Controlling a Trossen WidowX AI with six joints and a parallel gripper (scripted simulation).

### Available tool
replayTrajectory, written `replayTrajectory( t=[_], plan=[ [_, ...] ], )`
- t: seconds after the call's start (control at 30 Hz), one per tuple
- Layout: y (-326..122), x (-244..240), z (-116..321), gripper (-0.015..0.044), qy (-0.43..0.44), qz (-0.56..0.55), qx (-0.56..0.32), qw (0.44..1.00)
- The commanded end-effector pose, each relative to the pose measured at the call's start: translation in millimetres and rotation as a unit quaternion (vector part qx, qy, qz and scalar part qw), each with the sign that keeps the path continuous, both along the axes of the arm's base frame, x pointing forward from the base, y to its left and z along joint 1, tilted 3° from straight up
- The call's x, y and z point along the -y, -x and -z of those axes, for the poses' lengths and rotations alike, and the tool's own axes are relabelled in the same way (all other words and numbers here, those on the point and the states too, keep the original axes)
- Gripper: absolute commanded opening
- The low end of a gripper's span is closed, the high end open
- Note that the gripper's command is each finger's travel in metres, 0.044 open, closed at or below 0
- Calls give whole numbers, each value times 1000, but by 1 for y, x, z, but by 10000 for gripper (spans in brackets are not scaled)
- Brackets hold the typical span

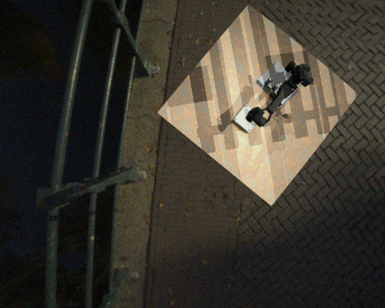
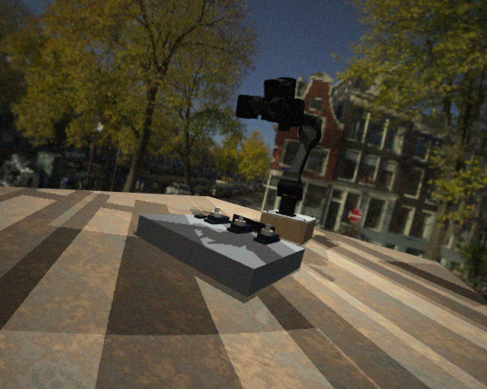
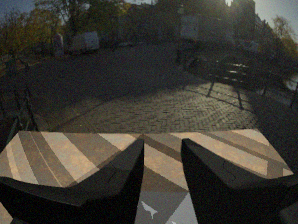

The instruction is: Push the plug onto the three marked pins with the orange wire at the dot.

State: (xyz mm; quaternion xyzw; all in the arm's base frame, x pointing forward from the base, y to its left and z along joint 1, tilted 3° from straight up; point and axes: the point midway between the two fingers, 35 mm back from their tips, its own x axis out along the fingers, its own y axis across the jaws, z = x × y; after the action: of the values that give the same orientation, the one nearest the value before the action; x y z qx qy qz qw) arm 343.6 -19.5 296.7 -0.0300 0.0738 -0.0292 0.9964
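A grey block [image 1: 263,82] [image 2: 193,253] stands on the table. Three small dark mounts with light tops sit on it, among them a front one [image 2: 267,236]. Yellow and orange wire [image 1: 271,92] shows at the block's side toward the arm's base. The plug, its holes, the pins and the coloured band are too small or hidden to make out. My gripper [image 3: 162,145] is partly open with nothing between its fingertips. It is raised high over the side of the block away from the arm's base, well clear of it. The block's top shows below, between the fingers, in the wrist view.
The arm's base stands on a box [image 1: 242,119] [image 2: 287,228] with a white top, beside the block. The arm reaches from it over part of the block. The table [image 1: 254,161] [image 2: 157,308] [image 3: 65,157] is striped with shadows, and paving lies beyond its edges.
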Motion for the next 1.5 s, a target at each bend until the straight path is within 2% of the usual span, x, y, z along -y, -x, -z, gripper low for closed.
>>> replayTrajectory(
  t=[0.0, 0.53, 1.13, 1.27, 1.47],
  plan=[
    [-13, 10, 19, 115, 15, 9, -60, 998],
    [-39, 56, 113, 115, 51, 25, -323, 945],
    [-17, 101, 210, 115, 36, -16, -590, 806],
    [-8, 108, 225, 115, 27, -30, -632, 774],
    [-8, 109, 233, 115, 26, -31, -634, 772]
  ],
)
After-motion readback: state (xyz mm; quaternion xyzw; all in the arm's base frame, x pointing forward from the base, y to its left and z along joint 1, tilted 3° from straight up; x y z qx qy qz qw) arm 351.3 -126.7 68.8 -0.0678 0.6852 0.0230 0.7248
